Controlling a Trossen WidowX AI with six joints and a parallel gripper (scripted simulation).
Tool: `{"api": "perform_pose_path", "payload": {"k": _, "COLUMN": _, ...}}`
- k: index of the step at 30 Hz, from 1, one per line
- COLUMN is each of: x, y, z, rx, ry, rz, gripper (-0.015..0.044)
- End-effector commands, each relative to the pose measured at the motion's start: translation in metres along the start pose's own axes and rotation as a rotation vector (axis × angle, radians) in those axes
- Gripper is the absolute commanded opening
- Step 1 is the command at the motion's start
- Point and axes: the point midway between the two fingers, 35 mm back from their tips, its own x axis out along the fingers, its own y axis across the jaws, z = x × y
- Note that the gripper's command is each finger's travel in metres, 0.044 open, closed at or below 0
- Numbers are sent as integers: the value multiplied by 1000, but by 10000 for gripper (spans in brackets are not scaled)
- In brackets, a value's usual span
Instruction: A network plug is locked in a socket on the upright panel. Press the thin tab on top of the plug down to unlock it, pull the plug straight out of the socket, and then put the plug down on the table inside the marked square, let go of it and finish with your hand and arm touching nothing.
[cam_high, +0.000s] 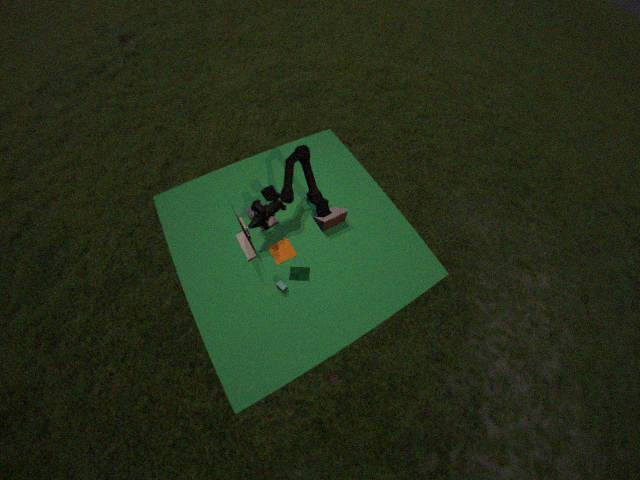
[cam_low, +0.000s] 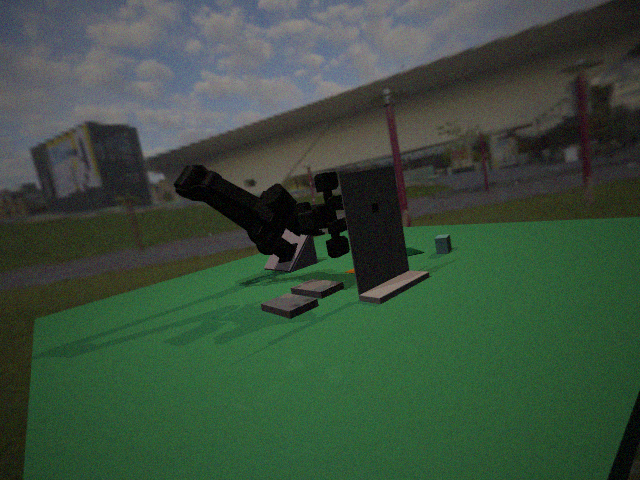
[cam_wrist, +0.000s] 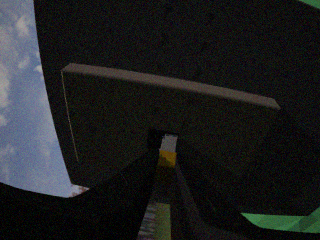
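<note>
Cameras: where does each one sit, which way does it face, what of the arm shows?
Top: high above, angled down at the green mat; the whole arm shows, base to gripper.
Exterior: low, behind the upright panel, facing its back; forearm and wrist show.
Wrist: on the gripper, facing the panel; two dark fingers shut on the yellow plug.
Shared: all three show the panel and the mat.

The black arm (cam_high: 302, 175) bends down from its base (cam_high: 330, 218) toward the upright panel (cam_high: 242, 227); an orange square (cam_high: 282, 251) lies at five o'clock of the panel.
</note>
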Motion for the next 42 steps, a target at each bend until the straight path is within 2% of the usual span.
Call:
{"api": "perform_pose_path", "payload": {"k": 1, "x": -4, "y": 0, "z": -1, "rx": 3, "ry": -1, "rz": -2, "gripper": 0}}
{"api": "perform_pose_path", "payload": {"k": 42, "x": -26, "y": 0, "z": -8, "rx": 4, "ry": 0, "rz": -3, "gripper": 0}}
